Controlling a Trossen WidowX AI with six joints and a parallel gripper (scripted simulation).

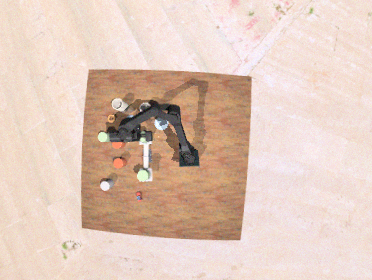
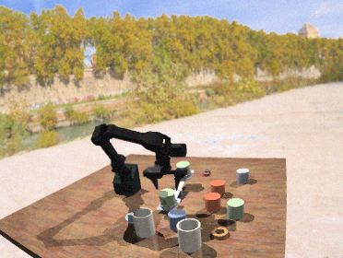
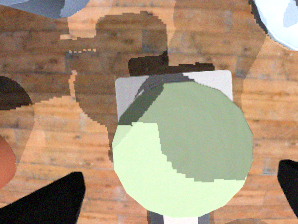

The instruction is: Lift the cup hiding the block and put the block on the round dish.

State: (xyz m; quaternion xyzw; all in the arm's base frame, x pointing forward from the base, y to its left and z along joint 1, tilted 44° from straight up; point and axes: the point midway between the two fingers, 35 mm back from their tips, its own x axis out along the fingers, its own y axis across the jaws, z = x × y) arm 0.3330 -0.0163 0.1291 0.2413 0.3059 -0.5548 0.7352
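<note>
My gripper [image 2: 167, 185] [image 3: 180, 176] is open and empty, pointing down over one pale green cup [image 2: 167, 198] [image 3: 200, 135]. The fingers stand wide on both sides of that cup in the wrist view, and it is upright on one end of the white balance [image 1: 146, 156] [image 3: 223, 82]. In the top view the arm mostly covers this cup. The identical cup [image 1: 142, 175] [image 2: 183, 166] stands on the other end. The round pale blue dish [image 1: 161, 124] [image 2: 129, 217] [image 3: 281, 22] lies to one side, with no cup above it. The block is not visible. I cannot tell how the balance tilts.
Another green cup [image 1: 103, 136] [image 2: 235, 209], two orange cylinders [image 2: 212, 203] [image 2: 218, 187], a grey cylinder [image 1: 105, 185] [image 2: 242, 176] and a blue one [image 2: 177, 220] stand around. Two pale mugs [image 2: 143, 223] [image 2: 189, 236], an orange ring [image 2: 219, 237] and a small red toy [image 1: 139, 195] [image 2: 206, 172] are on the table.
</note>
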